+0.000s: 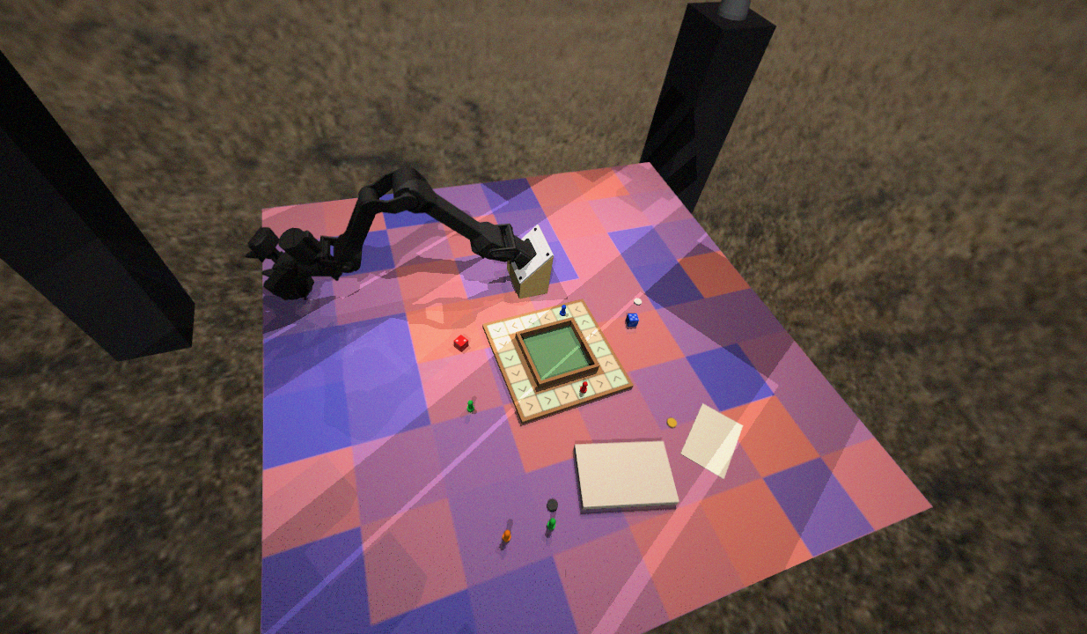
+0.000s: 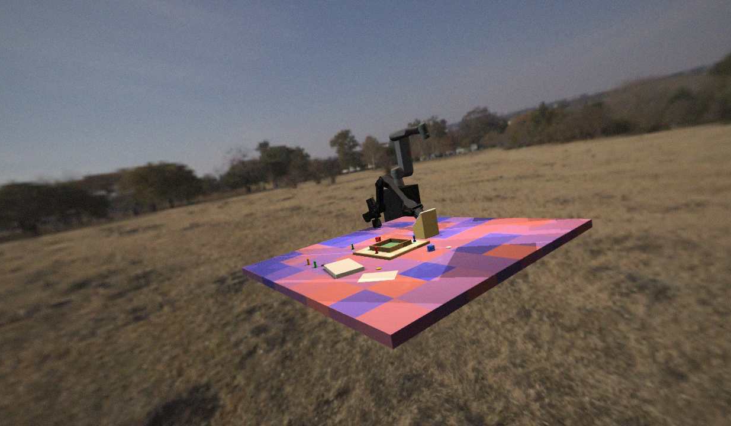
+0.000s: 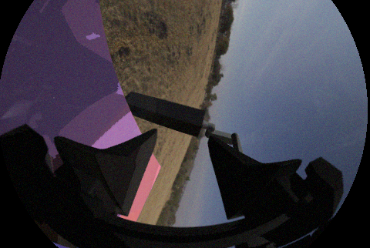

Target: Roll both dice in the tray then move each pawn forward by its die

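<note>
Red die [image 1: 460,342] [image 2: 378,238] outside the tray [image 1: 566,380] [image 2: 400,246], arm [image 1: 460,221] [image 2: 396,191] arched above the table [image 1: 483,457] [image 2: 452,286], tool [image 1: 259,265] [image 2: 370,220] [image 3: 183,136] released.

Dry, brown-yellow grassland is stretching outdoors all around the worktop [image 1: 483,489] [image 2: 463,296] [image 3: 58,71], which is showing a patchwork of pink, purple, blue and orange. In the exterior view, its near corner is pointing toward the viewer; beyond its far edge, blurred trees [image 2: 274,163] are lining a sloping horizon under a hazy blue-grey sky [image 2: 251,68] [image 3: 297,67]. From above, a dark pillar [image 1: 708,102] is rising by the far right corner, while pale streaks of light are crossing the worktop diagonally.
</note>
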